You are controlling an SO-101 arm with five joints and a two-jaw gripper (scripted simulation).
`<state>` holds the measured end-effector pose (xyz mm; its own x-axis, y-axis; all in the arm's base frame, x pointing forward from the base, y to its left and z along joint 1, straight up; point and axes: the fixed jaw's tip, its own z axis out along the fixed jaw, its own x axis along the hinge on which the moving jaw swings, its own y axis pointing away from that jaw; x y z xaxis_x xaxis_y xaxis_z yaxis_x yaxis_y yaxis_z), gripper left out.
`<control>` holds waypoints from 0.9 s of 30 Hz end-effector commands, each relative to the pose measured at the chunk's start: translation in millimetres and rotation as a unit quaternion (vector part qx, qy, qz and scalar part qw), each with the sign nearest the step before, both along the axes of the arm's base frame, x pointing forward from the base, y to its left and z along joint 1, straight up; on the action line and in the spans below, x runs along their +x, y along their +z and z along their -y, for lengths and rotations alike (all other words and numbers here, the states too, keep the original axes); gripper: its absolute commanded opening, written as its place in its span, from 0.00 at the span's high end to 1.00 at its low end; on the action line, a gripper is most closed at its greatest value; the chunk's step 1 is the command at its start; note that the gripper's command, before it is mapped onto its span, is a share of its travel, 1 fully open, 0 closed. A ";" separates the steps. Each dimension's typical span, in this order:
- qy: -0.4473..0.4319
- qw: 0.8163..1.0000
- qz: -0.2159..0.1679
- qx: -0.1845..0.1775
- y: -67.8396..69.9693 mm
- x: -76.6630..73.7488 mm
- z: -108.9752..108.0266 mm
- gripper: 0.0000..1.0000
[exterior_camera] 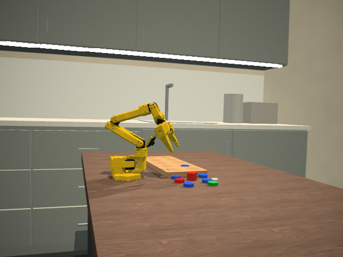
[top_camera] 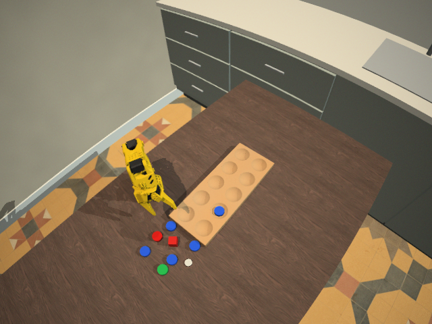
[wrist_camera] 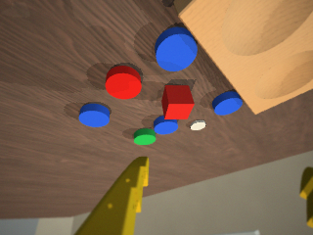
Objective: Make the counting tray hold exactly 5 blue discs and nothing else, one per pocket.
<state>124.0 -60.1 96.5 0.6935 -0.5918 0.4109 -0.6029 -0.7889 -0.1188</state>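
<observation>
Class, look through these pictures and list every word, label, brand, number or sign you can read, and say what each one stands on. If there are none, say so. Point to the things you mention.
There are none to read.
The counting tray (top_camera: 223,190) (exterior_camera: 191,171) (wrist_camera: 222,64), the discs and the red cube (top_camera: 172,241) (exterior_camera: 191,176) (wrist_camera: 177,103) show no lettering or numbers.
The yellow arm (top_camera: 142,177) (exterior_camera: 127,114) shows only small dark dots and patches, nothing legible.
</observation>
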 end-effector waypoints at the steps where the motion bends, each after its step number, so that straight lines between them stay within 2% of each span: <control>1: -0.136 0.990 0.012 0.030 -5.8 51.5 -24.0 0.63; 5: -0.136 0.990 0.013 0.029 -6.6 51.9 -19.9 0.64; 6: 0.136 0.990 -0.011 -0.028 -6.9 52.1 -17.9 0.64; 9: 0.228 0.972 -0.031 -0.042 -8.0 52.4 -12.2 0.66; 12: 0.316 0.946 -0.055 -0.054 -9.0 52.5 -7.0 0.67; 17: 0.370 0.924 -0.070 -0.062 -10.6 52.4 0.7 0.69; 27: 0.384 0.918 -0.074 -0.063 -12.6 51.8 10.1 0.71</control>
